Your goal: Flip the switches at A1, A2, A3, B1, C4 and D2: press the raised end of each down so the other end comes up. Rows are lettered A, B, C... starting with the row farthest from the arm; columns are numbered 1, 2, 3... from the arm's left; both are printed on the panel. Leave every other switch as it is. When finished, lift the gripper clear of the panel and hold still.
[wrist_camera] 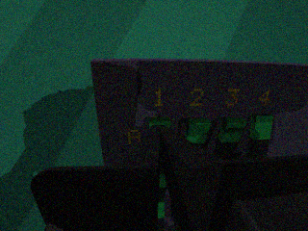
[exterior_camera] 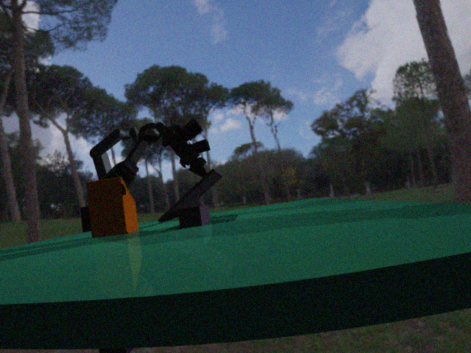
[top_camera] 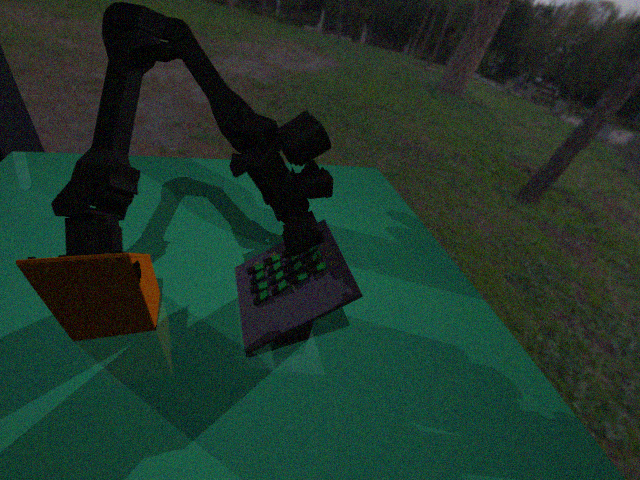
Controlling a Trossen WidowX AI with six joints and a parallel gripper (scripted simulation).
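The tilted dark switch panel (top_camera: 297, 312) (exterior_camera: 190, 195) (wrist_camera: 115, 91) bears green and dark rocker switches. My gripper (top_camera: 300, 252) (exterior_camera: 205, 174) (wrist_camera: 163, 134) is shut and empty, its tip down at the panel and at the near part of switch A1 (wrist_camera: 160, 123) in the wrist view; whether it touches is too dark to tell. A1 shows only a thin green strip. Right of it in row A are A2 (wrist_camera: 198, 131), A3 (wrist_camera: 233, 130) and A4 (wrist_camera: 263, 127), with A4 the brightest. The fingers hide most of the lower rows in the wrist view; the tilt of those switches cannot be read.
An orange block (top_camera: 98, 297) (exterior_camera: 108, 209) stands beside the arm's base. The panel rests on a dark support (exterior_camera: 194, 215) on the green table (top_camera: 413, 392) (exterior_camera: 285, 246). The panel's upper edge stands raised above the table.
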